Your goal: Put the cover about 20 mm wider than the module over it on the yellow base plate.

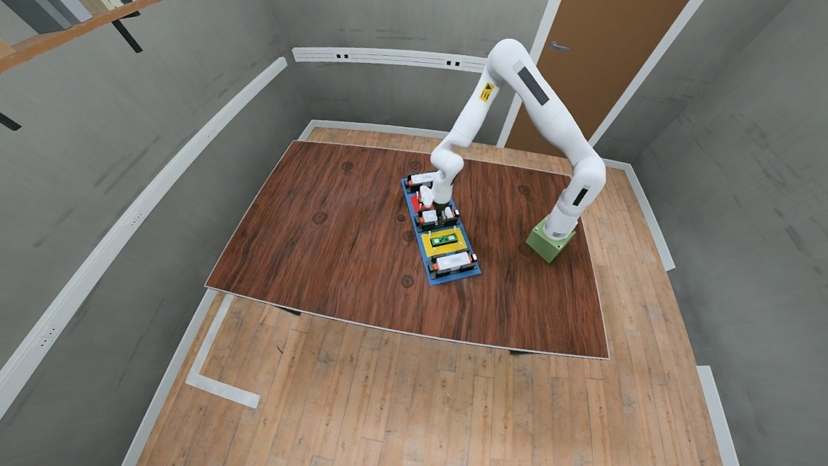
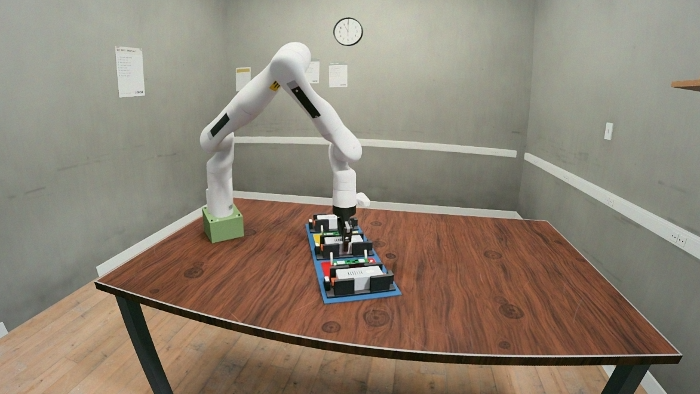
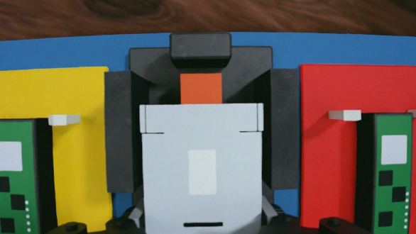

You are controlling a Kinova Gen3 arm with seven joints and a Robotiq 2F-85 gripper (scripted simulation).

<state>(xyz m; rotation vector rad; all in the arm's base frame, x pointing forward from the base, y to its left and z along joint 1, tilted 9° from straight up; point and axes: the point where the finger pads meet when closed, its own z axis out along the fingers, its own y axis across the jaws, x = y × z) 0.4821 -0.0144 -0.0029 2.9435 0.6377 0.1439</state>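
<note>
A blue tray (image 1: 440, 229) holds three white covers in black holders, with a red plate (image 3: 334, 142) and a yellow plate (image 3: 53, 106) between them. A green module (image 3: 15, 177) lies on the yellow plate (image 1: 443, 240). My gripper (image 3: 203, 214) reaches down over the middle holder (image 3: 200, 71), between the two plates. It is shut on the middle cover (image 3: 201, 166), one finger on each long side wall. The cover still sits in its holder, and only the finger tips show at the lower edge of the wrist view. The gripper (image 2: 346, 239) stands upright.
A second green module (image 3: 394, 170) lies on the red plate. The other two covers (image 1: 454, 263) (image 1: 422, 178) sit in holders at the two ends of the tray. Small white pegs (image 3: 64, 120) stand on the plates. The arm's green base (image 1: 550, 238) stands at the table edge.
</note>
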